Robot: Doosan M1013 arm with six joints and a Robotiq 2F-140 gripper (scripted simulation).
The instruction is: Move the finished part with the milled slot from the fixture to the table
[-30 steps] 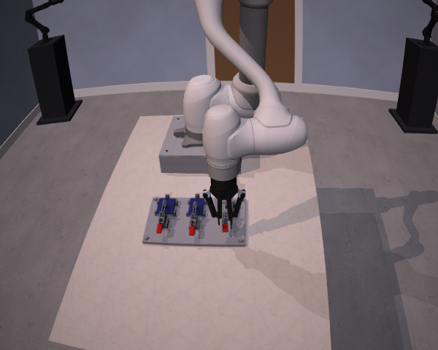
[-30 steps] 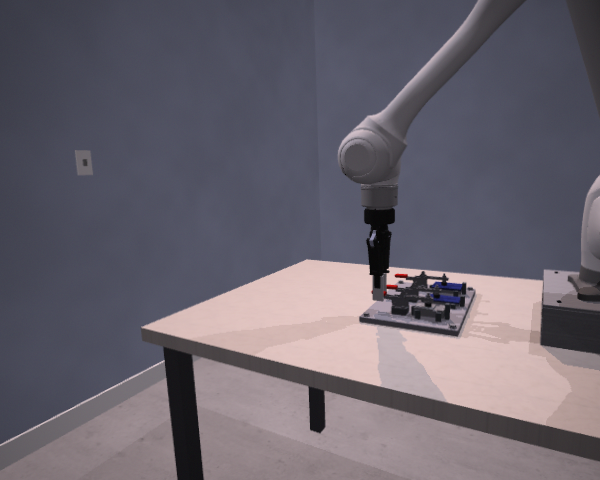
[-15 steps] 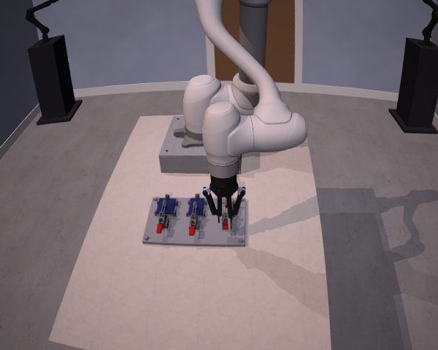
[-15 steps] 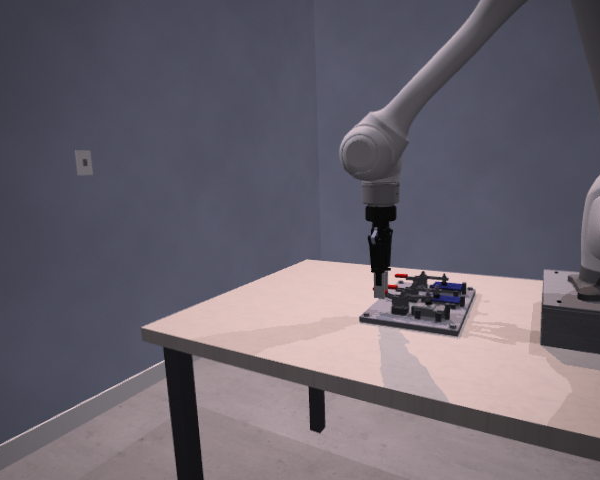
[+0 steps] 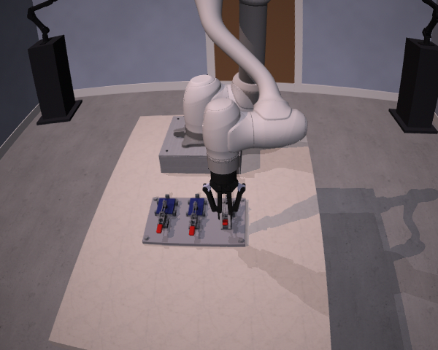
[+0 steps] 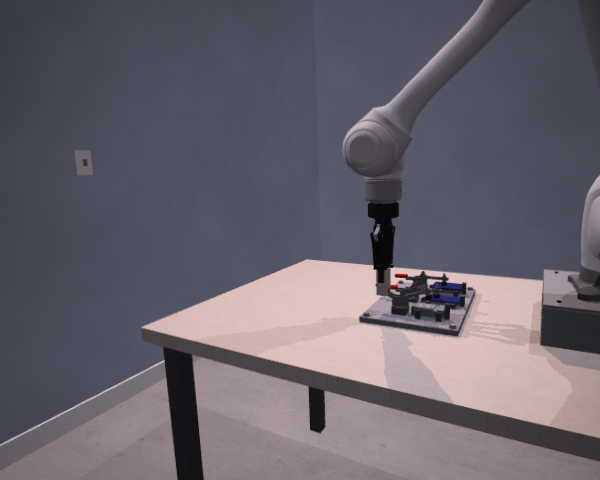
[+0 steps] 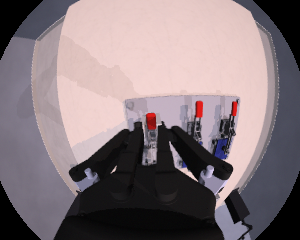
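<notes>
A grey fixture plate (image 5: 151, 235) (image 6: 378, 316) (image 7: 135, 107) lies on the table with three nests in a row. Two blue blanks (image 5: 161, 206) (image 5: 196, 206) sit in the left and middle nests. Their clamps lie over them, with the red handles (image 5: 159, 228) (image 5: 191, 230) pointing forward. My gripper (image 5: 223, 215) (image 6: 381, 284) (image 7: 151, 119) points straight down at the right nest. Its fingers are nearly closed, with the tips on either side of that clamp's lever, just behind its red handle (image 5: 225, 222) (image 7: 151, 120). I cannot see a firm grip on the lever. The gripper hides the finished part.
The arm's grey base block (image 5: 177, 154) (image 6: 574, 320) stands behind the fixture. The table's front edge (image 6: 341, 384) lies well in front of the plate. Two black camera stands (image 5: 53, 79) (image 5: 419, 82) are on the floor at the back.
</notes>
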